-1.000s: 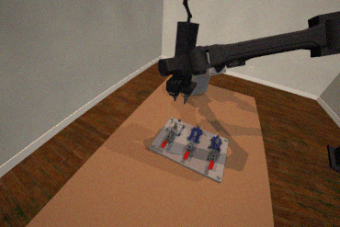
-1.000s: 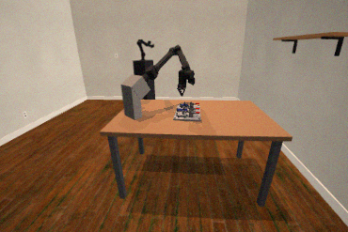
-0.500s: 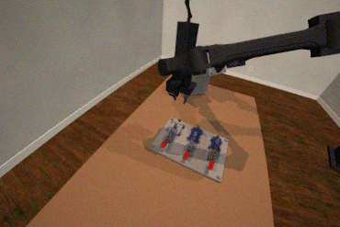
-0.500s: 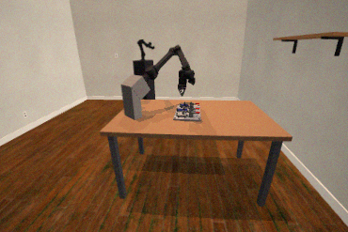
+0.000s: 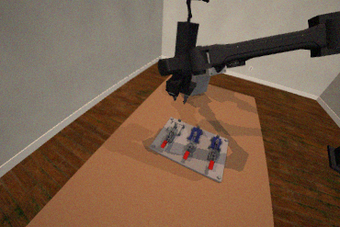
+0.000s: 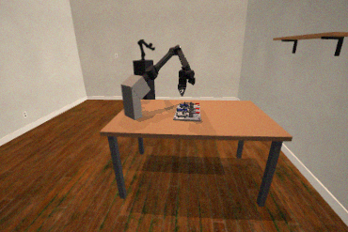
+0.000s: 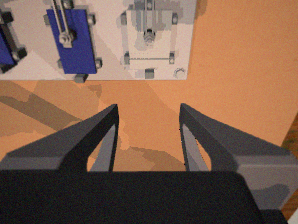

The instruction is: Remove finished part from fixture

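The fixture plate (image 5: 158, 143) (image 6: 188, 119) (image 7: 112, 70) lies on the table. The finished part (image 7: 162, 47), pale with a thin slot line across it, sits in the end station under a clamp arm; in the top view it is small at the plate's left. One blue blank (image 5: 198, 134) (image 7: 78, 57) sits in the middle station, the other blue blank (image 5: 215, 142) (image 7: 4, 52) in the far station, cut off in the wrist view. My gripper (image 5: 179, 102) (image 6: 181, 94) (image 7: 149, 111) is part open and empty, above the table off the plate's edge, its fingers pointing down.
Toggle clamps with red handles (image 5: 211, 164) stand on the plate, one per station. Clamp arms reach over the parts, and small locating posts surround them. The table (image 5: 152, 192) (image 6: 235, 121) extends around the plate. The arm's grey pedestal (image 6: 132, 100) stands at the table's left in the exterior view.
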Robot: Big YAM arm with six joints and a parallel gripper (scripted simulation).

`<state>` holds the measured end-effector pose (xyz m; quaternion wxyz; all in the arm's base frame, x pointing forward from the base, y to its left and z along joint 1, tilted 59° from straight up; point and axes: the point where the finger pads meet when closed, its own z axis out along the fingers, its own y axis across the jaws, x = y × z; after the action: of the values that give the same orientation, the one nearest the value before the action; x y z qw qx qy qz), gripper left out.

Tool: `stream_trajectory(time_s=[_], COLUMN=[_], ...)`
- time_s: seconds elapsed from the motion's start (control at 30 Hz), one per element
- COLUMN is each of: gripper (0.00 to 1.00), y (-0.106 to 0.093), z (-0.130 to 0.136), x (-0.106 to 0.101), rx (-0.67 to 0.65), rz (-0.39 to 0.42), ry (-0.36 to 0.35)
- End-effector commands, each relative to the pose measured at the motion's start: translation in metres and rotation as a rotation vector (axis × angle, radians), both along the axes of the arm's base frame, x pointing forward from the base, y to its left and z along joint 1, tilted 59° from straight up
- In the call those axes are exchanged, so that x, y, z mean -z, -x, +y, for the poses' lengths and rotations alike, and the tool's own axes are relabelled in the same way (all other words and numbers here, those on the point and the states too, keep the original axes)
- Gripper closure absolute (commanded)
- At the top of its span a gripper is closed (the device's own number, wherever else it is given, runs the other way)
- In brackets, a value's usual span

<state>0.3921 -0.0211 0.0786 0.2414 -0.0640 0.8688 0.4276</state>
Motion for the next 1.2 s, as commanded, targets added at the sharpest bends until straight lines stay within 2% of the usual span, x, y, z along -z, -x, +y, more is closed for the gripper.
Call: stream_trajectory(time_s=[0.0, 1.17], gripper=[0.55, 0.55], y=[-0.0036, -0.0054], z=[-0.0139, -0.0163], x=[-0.001, -0.0058], rx=[0.029, 0.026], rz=[-0.012, -0.019], ry=[0.003, 0.008])
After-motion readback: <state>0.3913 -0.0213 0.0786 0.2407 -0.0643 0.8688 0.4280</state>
